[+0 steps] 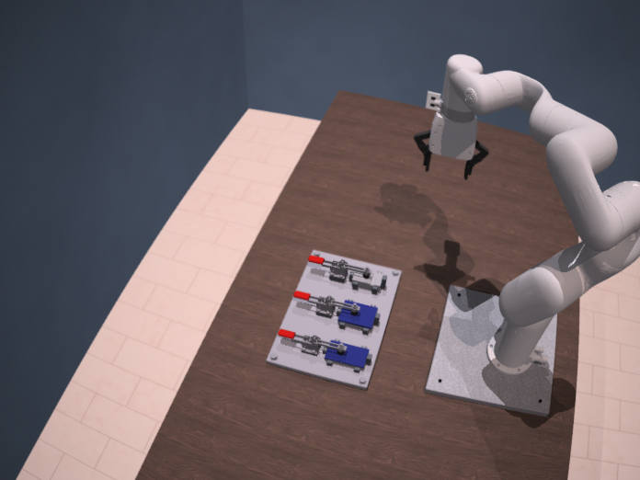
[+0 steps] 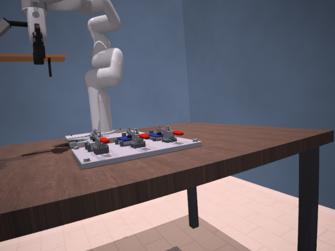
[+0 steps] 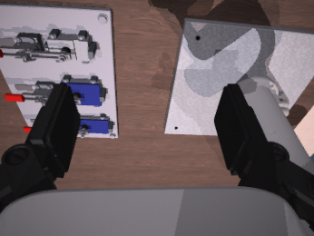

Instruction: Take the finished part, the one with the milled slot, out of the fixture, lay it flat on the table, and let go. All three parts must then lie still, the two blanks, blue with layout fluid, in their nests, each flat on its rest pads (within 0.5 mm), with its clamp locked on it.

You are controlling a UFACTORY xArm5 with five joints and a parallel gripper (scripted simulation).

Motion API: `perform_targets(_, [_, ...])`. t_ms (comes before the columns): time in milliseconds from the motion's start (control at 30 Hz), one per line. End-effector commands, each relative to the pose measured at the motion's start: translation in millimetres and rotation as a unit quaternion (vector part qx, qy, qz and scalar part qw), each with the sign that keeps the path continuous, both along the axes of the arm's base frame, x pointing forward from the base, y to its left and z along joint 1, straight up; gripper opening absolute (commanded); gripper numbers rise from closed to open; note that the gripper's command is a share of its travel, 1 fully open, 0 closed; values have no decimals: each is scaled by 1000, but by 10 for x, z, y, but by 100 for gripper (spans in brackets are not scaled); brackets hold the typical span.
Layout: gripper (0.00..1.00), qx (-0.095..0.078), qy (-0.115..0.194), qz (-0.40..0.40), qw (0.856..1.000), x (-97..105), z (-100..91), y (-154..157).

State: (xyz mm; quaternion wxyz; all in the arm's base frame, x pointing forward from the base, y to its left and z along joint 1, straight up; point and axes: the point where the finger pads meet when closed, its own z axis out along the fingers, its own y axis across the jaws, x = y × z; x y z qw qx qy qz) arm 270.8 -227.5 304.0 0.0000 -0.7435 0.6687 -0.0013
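The fixture plate (image 1: 283, 356) (image 2: 151, 151) (image 3: 107, 59) lies on the wooden table and has three nests. The grey finished part (image 1: 370, 281) (image 3: 78, 44) sits in the far nest under its clamp. Two blue blanks (image 1: 358, 314) (image 1: 347, 355) (image 2: 123, 138) (image 2: 154, 134) (image 3: 86, 93) sit in the other two nests under their clamps. Each clamp has a red handle (image 1: 315, 259) (image 1: 301, 295) (image 1: 286, 334). My gripper (image 1: 447, 171) (image 2: 38, 61) (image 3: 148, 102) is open and empty. It hangs high over the far part of the table, well away from the fixture.
The arm's grey base plate (image 1: 454, 361) (image 3: 236, 54) lies on the table right of the fixture. A white wall outlet (image 1: 433, 98) is behind the far table edge. An orange shelf (image 2: 16, 57) shows behind the gripper in the exterior view.
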Motion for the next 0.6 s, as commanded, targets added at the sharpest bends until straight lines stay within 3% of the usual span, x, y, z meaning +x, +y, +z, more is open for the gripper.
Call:
perform_targets(0, [100, -1, -1, 84, 996, 188, -99, 87])
perform_targets(367, [100, -2, -1, 255, 967, 531, -335, 339])
perform_targets(433, [100, -2, -1, 255, 967, 531, -335, 339])
perform_targets(467, [100, -2, -1, 299, 954, 615, -399, 415])
perform_targets(567, [100, -2, -1, 337, 942, 686, -454, 485])
